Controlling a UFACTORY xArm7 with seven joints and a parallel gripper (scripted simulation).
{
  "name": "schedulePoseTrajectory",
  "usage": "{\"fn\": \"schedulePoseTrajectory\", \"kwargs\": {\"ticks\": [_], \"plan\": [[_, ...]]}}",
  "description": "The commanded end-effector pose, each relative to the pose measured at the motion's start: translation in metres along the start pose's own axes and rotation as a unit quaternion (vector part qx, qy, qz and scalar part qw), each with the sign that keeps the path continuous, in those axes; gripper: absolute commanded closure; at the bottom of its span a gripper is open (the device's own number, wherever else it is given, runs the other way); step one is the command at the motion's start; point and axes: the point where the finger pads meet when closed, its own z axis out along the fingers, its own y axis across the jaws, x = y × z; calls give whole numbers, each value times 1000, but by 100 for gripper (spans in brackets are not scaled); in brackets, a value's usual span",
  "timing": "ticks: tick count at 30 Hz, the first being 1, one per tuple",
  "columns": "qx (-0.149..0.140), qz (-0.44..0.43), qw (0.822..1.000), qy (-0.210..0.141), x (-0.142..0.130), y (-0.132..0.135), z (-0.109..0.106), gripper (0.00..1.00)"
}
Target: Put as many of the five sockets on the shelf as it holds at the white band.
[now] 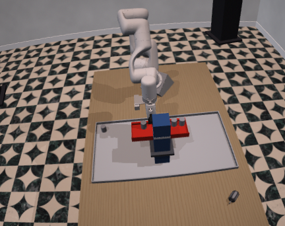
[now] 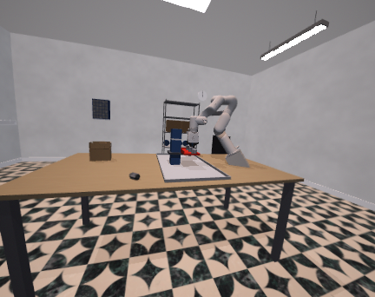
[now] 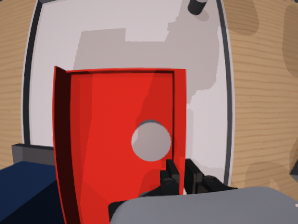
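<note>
A red shelf (image 1: pixel 142 133) (image 3: pixel 107 136) (image 2: pixel 186 151) sits on the blue post (image 1: pixel 161 127) (image 3: pixel 27 196) (image 2: pixel 175 145), level with the post's pale band. Three grey sockets stand on it: one left of the post (image 1: pixel 144 125) (image 3: pixel 150 140) and two right of it (image 1: pixel 174 122) (image 1: pixel 181 121). Another socket (image 1: pixel 103 128) (image 3: pixel 197 2) stands on the grey tray (image 1: pixel 203 155) at the far left. A fifth socket (image 1: pixel 233 196) (image 2: pixel 134 175) lies on the table outside the tray. My gripper (image 1: pixel 150 115) (image 3: pixel 177 171) is shut on the shelf's back rim, just behind the post.
The tray's raised rim (image 3: pixel 32 63) surrounds the post. A cardboard box (image 2: pixel 100 150) stands on the table's far side. A metal rack (image 2: pixel 180 117) stands behind the table. The arm's base (image 1: pixel 163 82) is at the table's back edge.
</note>
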Motion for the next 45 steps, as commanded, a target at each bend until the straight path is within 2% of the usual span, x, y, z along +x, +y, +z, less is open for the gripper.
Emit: {"fn": "schedulePoseTrajectory", "kwargs": {"ticks": [1,24,45], "plan": [[3,0,1000,0,0,-2,-1,100],[3,0,1000,0,0,-2,-4,100],[3,0,1000,0,0,-2,-18,100]]}}
